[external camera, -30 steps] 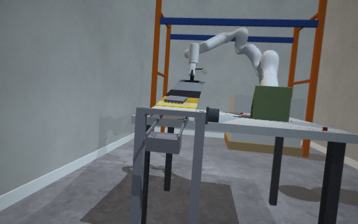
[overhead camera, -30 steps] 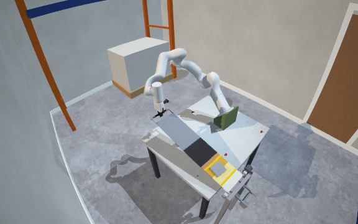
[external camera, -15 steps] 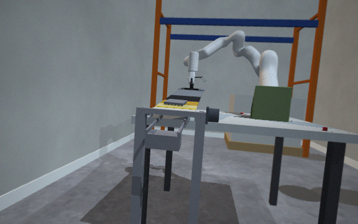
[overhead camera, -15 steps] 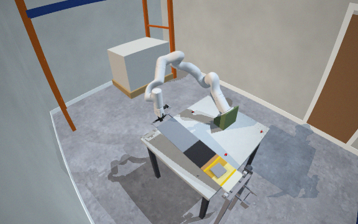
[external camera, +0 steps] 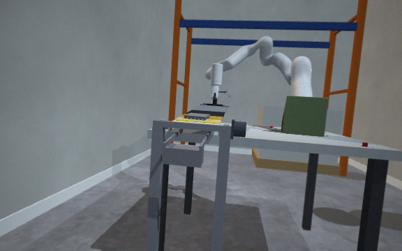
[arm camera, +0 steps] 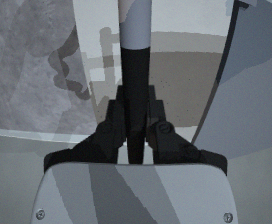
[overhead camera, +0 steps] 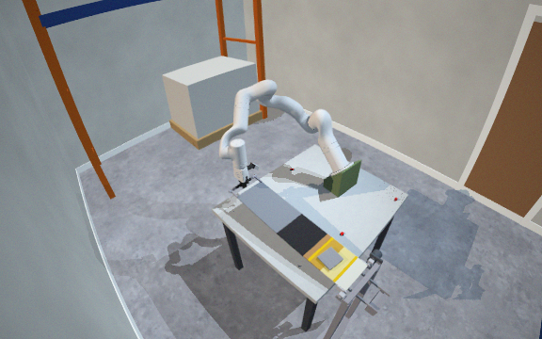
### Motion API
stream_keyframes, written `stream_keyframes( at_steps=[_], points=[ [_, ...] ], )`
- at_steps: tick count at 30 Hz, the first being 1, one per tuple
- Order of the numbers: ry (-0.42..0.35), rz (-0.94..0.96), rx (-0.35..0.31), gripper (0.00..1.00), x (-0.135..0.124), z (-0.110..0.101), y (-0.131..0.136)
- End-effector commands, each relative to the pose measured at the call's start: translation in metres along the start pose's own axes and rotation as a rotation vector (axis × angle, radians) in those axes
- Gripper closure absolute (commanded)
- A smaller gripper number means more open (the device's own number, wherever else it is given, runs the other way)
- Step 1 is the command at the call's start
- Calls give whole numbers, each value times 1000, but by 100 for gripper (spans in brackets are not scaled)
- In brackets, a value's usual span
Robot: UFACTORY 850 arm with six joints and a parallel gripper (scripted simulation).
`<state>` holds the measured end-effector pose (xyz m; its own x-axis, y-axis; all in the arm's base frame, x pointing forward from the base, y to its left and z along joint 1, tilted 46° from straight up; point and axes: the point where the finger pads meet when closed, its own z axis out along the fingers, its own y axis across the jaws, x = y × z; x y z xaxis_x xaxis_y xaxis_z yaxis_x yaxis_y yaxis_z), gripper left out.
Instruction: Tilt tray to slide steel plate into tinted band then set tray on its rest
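The long tray point(overhead camera: 266, 204) point(external camera: 216, 109) lies along the table's left edge, its bed grey, then dark, then yellow at the near end. The square grey steel plate point(overhead camera: 331, 258) point(external camera: 197, 115) lies flat near that end, inside the pale tinted band point(overhead camera: 346, 256) point(external camera: 187, 119) between the two solid yellow lines. My gripper point(overhead camera: 243, 182) point(external camera: 215, 101) point(arm camera: 136, 98) stands at the tray's far end, pointing down, shut on the tray's thin black handle point(arm camera: 135, 72). In the side view the far end sits slightly higher than the near end.
A green block point(overhead camera: 343, 179) point(external camera: 304, 116) stands at the arm's base on the white table point(overhead camera: 362, 214) point(external camera: 292, 141). A grey metal frame point(external camera: 190, 153) point(overhead camera: 360, 292) juts from the near corner. Small red markers point(overhead camera: 342, 233) dot the table. A white crate point(overhead camera: 210, 96) and orange rack posts point(overhead camera: 66, 94) stand behind.
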<state>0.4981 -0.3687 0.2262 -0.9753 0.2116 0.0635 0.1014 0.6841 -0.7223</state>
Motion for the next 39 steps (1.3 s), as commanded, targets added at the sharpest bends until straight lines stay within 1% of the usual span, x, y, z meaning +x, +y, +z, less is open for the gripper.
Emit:
stream_keyframes(
  at_steps=[1, 8, 11, 25, 39],
  points=[
    [-2, 1, 0, 100, -1, 15, -2],
    [-2, 1, 0, 100, -1, 36, -4],
    [-2, 1, 0, 100, -1, 39, -4],
    [-2, 1, 0, 100, -1, 83, -6],
    [-2, 1, 0, 100, -1, 92, -6]
  ],
)
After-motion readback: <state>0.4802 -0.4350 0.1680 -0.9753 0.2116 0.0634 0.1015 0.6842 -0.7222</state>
